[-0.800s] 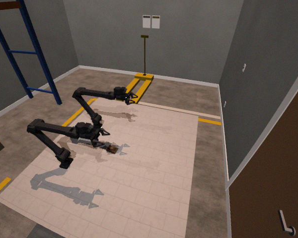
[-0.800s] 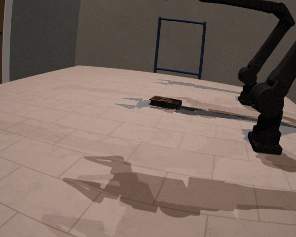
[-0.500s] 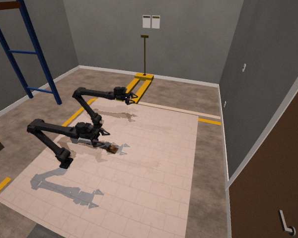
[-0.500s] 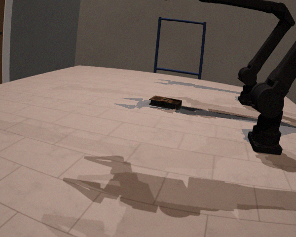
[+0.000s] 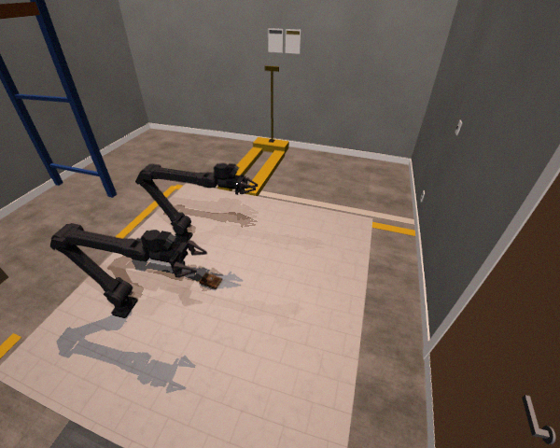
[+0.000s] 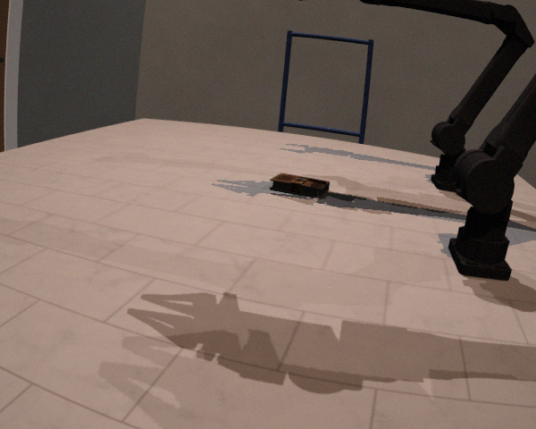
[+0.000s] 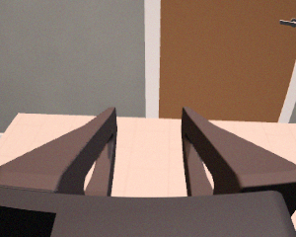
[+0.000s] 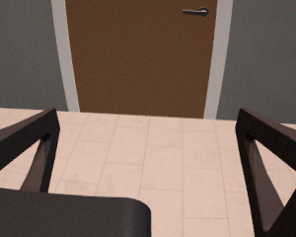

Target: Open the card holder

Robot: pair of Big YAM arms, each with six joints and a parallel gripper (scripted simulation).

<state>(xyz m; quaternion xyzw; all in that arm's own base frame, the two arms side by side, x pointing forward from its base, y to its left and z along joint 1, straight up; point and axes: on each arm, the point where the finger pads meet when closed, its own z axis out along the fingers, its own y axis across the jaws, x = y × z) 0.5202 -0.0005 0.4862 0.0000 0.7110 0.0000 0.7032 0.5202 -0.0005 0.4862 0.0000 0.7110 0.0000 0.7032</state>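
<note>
Card holder [image 5: 211, 280] [image 6: 299, 184]: small, flat, rectangular block lying on the table [image 5: 289, 347] [image 6: 204, 267] [image 7: 148, 163] [image 8: 163, 173]. Looks shut. Top a mottled rusty brown, like worn leather, though material not certain; a small greenish-dark mark near the middle. Long side much darker, with a thin brown edge above it.

Table surface pale pinkish, thin joints in a staggered slab pattern, faint clouding. Arms dull black; fingers tapering, triangular, with cut-out openings.

Top view: right tool [image 5: 200, 262] [image 8: 147, 112] wide open, nothing between fingers; holder near it, toward 5 o'clock. Left tool [image 5: 254, 188] [image 7: 149, 111] partly open, fingers apart, nothing between them; well away from the holder, toward its 1 o'clock.
</note>
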